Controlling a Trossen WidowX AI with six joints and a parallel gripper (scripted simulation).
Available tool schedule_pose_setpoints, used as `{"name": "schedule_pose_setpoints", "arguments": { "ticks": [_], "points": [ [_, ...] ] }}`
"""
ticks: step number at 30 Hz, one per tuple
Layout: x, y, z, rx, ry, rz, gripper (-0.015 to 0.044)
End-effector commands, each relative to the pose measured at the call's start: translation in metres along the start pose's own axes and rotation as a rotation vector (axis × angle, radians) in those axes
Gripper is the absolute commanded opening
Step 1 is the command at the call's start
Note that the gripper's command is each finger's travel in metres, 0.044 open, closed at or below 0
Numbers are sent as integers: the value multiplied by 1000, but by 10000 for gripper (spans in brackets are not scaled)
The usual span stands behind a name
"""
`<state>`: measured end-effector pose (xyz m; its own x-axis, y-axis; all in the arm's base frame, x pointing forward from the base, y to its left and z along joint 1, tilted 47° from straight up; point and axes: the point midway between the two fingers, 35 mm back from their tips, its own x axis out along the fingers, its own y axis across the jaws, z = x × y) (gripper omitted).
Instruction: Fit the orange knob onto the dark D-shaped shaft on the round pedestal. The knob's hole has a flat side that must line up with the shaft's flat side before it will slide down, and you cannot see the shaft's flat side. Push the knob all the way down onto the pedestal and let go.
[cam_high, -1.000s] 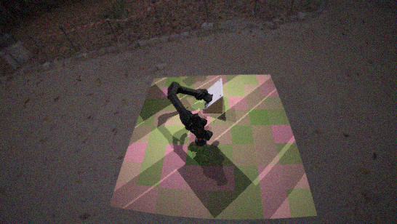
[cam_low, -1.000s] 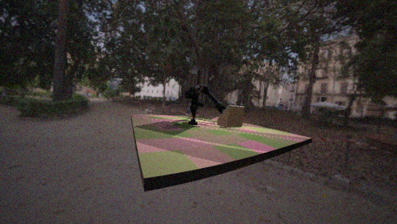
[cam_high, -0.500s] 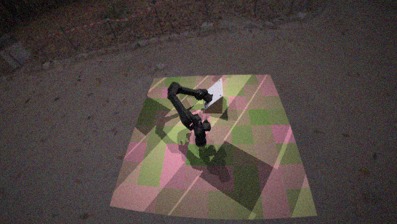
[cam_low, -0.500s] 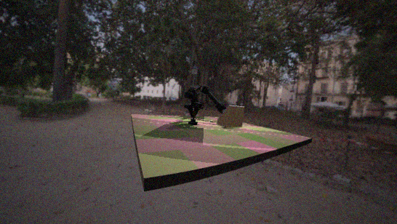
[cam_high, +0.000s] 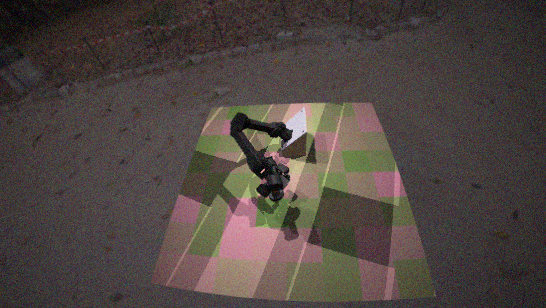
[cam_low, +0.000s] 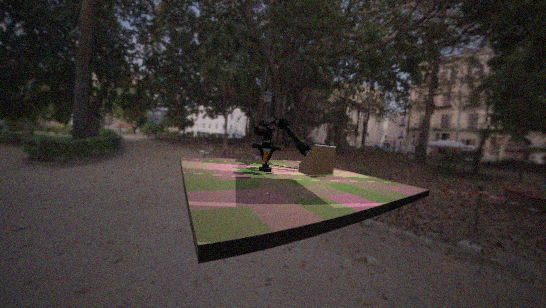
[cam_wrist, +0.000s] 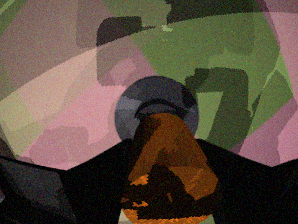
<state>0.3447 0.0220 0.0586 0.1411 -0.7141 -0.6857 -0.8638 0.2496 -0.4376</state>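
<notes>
Wrist view: our claw (cam_high: 274, 192) (cam_low: 266, 150) (cam_wrist: 162, 145) clamps the orange knob (cam_low: 266, 157) (cam_wrist: 172, 145) above the round pedestal (cam_low: 265, 169) (cam_wrist: 156, 90), presumably for alignment.

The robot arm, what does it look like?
The arm is black all over, with long, straight links and chunky, rounded joints. Its end effector is black too, with dark, angular fingers. No markings or loose cables can be made out.
</notes>
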Motion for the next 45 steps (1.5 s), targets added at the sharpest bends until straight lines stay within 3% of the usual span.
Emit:
{"name": "schedule_pose_setpoints", "arguments": {
  "ticks": [1, 8, 45],
  "points": [
    [-4, -4, -1, 693, -8, -5, 0],
    [-4, -4, -1, 1128, -9, -3, 0],
    [2, 1, -1, 1139, -9, -3, 0]
  ]
}}
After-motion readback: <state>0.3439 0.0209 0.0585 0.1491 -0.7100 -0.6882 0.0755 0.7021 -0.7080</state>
